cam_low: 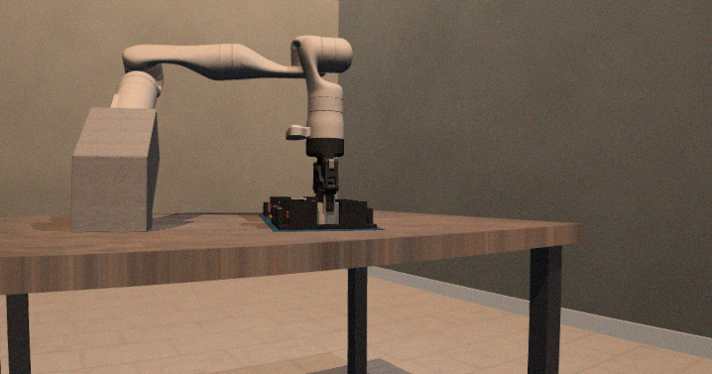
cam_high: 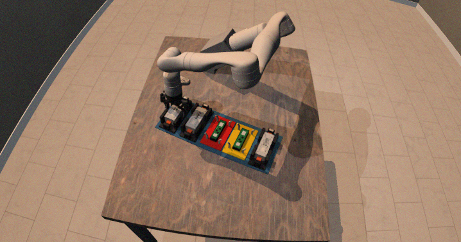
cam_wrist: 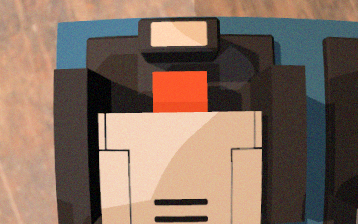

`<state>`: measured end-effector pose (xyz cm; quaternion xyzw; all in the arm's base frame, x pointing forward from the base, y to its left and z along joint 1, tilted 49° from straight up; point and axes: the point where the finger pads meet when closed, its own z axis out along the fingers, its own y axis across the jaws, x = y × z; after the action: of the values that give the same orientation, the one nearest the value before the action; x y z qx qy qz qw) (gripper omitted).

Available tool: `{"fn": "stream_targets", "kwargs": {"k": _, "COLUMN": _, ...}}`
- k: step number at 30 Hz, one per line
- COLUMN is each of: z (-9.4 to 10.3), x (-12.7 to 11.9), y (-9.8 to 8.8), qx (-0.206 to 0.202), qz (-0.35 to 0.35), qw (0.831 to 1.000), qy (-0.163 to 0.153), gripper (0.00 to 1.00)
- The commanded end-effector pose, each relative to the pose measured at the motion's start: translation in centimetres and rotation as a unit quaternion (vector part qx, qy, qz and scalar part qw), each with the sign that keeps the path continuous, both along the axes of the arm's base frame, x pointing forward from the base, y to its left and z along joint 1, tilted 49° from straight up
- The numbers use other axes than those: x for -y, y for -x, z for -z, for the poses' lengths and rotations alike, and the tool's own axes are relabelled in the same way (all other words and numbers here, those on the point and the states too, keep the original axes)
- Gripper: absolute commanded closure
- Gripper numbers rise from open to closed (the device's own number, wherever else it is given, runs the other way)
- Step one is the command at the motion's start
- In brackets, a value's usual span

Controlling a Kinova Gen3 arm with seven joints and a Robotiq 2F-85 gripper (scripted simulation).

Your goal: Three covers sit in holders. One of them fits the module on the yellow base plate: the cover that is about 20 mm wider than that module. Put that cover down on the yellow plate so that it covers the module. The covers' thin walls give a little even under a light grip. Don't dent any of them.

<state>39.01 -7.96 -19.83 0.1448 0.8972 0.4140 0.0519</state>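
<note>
My gripper (cam_high: pixel 175 106) (cam_low: pixel 328 208) is open. It is low over the left cover (cam_high: pixel 173 114) (cam_wrist: pixel 180 172), with a fingertip in front of the cover's side in the exterior view. That cover sits in its black holder (cam_wrist: pixel 288 140). Contact cannot be told, and the fingertips are out of the wrist view. The middle cover (cam_high: pixel 195 119) and the narrower right cover (cam_high: pixel 265 144) sit in their holders. The yellow plate (cam_high: pixel 237 153) bears a narrow green module (cam_high: pixel 241 139) between small grey clips; no cover is on it.
The red plate (cam_high: pixel 212 144) with another green module (cam_high: pixel 217 130) and clips lies between the middle holder and the yellow plate. The blue base (cam_high: pixel 276 150) (cam_wrist: pixel 316 130) carries plates and holders on the wooden table (cam_high: pixel 180 182). The middle holder's wall (cam_wrist: pixel 347 100) stands close beside the left holder.
</note>
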Motion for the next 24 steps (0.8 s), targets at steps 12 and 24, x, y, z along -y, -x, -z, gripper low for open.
{"fn": "stream_targets", "kwargs": {"k": 12, "z": 0.00, "x": 0.07, "y": -0.04, "qx": 0.000, "qz": 0.001, "qw": 1.000, "qy": 0.001, "gripper": 0.30}}
{"fn": "stream_targets", "kwargs": {"k": 24, "z": 0.00, "x": 0.07, "y": -0.04, "qx": 0.000, "qz": 0.001, "qw": 1.000, "qy": 0.001, "gripper": 0.30}}
